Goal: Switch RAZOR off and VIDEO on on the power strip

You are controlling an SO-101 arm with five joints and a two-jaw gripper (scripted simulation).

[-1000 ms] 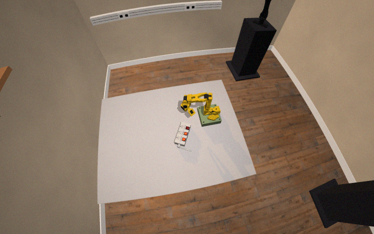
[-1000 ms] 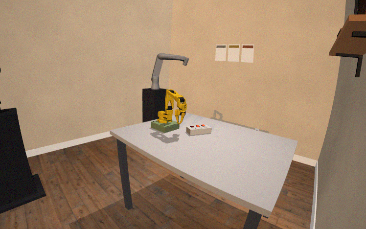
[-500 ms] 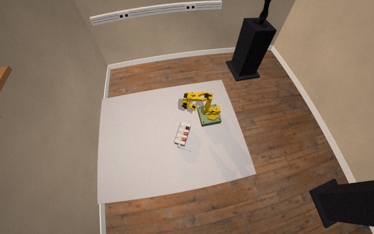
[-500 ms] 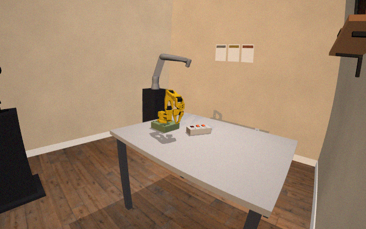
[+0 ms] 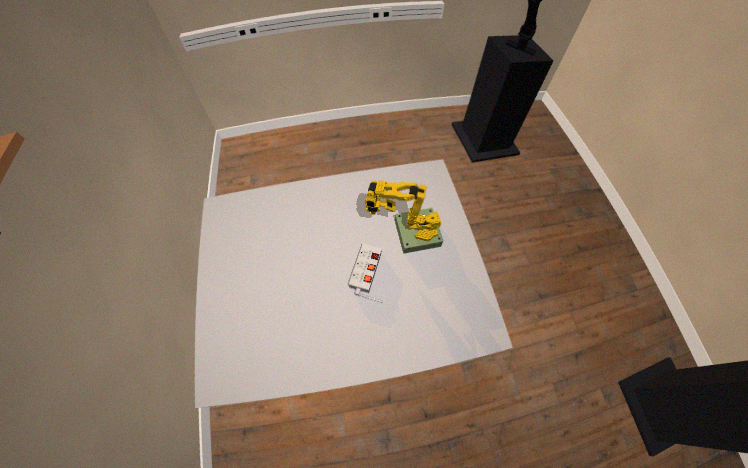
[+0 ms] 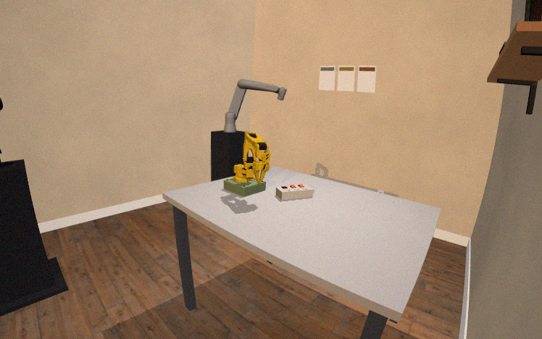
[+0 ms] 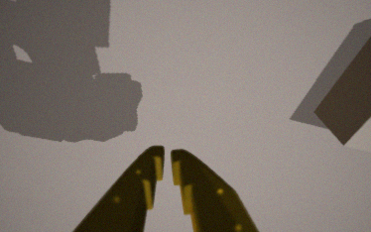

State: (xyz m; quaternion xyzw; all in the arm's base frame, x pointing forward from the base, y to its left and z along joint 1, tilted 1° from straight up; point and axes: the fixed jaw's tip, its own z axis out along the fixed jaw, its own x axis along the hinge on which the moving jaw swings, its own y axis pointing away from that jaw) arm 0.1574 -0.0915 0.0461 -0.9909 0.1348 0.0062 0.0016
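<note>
The white power strip (image 5: 358,274) (image 6: 294,194) lies right way up on the table (image 5: 264,331) (image 6: 339,248), in front of the arm's green base (image 5: 420,240) (image 6: 243,187). Its three rocker switches sit in a row. The one nearest the base (image 5: 375,256) (image 6: 284,187) is dark red; the middle one (image 5: 371,267) (image 6: 293,186) and the far one (image 5: 366,278) (image 6: 301,185) glow orange. The labels are too small to read. My gripper (image 5: 370,207) (image 7: 165,155) is shut and empty, pointing down at bare table beside the base, a little way from the strip. A boxy corner (image 7: 344,106), probably the strip's end, shows at the right edge of the wrist view.
A short cable stub (image 5: 369,298) sticks out of the strip's far end. The arm's shadow (image 7: 64,99) falls on the table left of the fingers. Black pedestals (image 5: 504,99) (image 6: 225,153) stand on the floor beyond the table.
</note>
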